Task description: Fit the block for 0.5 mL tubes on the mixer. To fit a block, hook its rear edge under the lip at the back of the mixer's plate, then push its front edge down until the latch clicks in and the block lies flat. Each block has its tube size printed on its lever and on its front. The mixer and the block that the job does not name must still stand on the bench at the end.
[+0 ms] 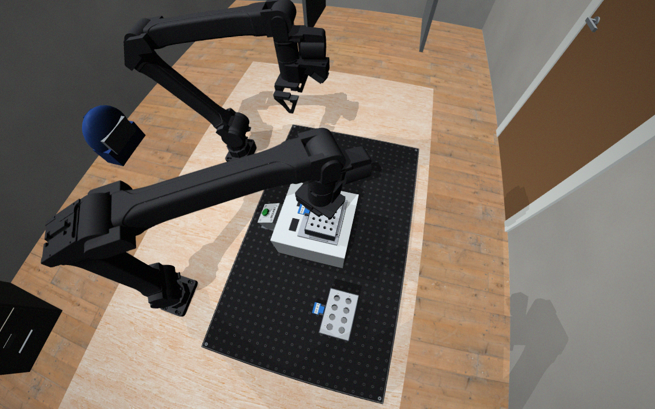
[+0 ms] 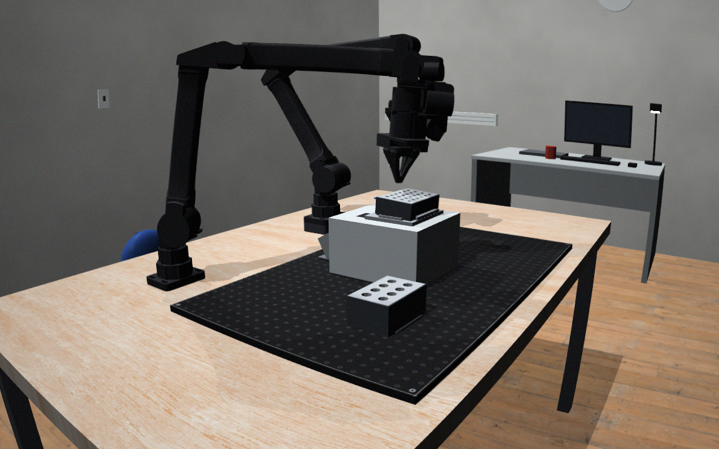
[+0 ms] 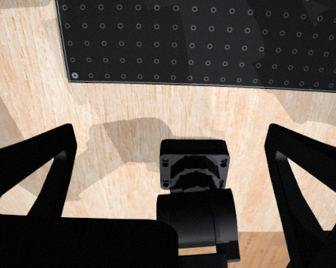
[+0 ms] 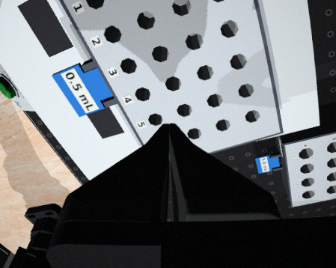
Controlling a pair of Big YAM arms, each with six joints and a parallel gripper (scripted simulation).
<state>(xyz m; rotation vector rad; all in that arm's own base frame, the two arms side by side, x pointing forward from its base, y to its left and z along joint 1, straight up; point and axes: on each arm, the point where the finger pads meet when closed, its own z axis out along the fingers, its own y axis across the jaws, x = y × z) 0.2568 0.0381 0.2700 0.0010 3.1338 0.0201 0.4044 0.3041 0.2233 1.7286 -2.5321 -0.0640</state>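
The 0.5 mL block (image 1: 322, 223) (image 2: 407, 199) (image 4: 199, 56) has many small holes. It sits on the plate of the white mixer (image 1: 315, 248) (image 2: 384, 245) (image 4: 38, 75) and looks level. Its blue lever (image 4: 83, 91) reads "0.5 mL". My right gripper (image 2: 399, 178) (image 4: 169, 135) is shut on nothing and hangs well above the block's near edge. My left gripper (image 1: 285, 99) (image 3: 170, 134) is open and empty, high over bare table beyond the far end of the black board (image 1: 269, 315) (image 3: 176, 45).
The other block (image 1: 339, 312) (image 2: 387, 298) (image 4: 319, 168), with larger holes and a blue lever (image 1: 317, 308), stands on the board in front of the mixer. A green button (image 1: 266, 211) (image 4: 4, 86) sits at the mixer's side. The left arm's base (image 3: 193, 166) is bolted to the table.
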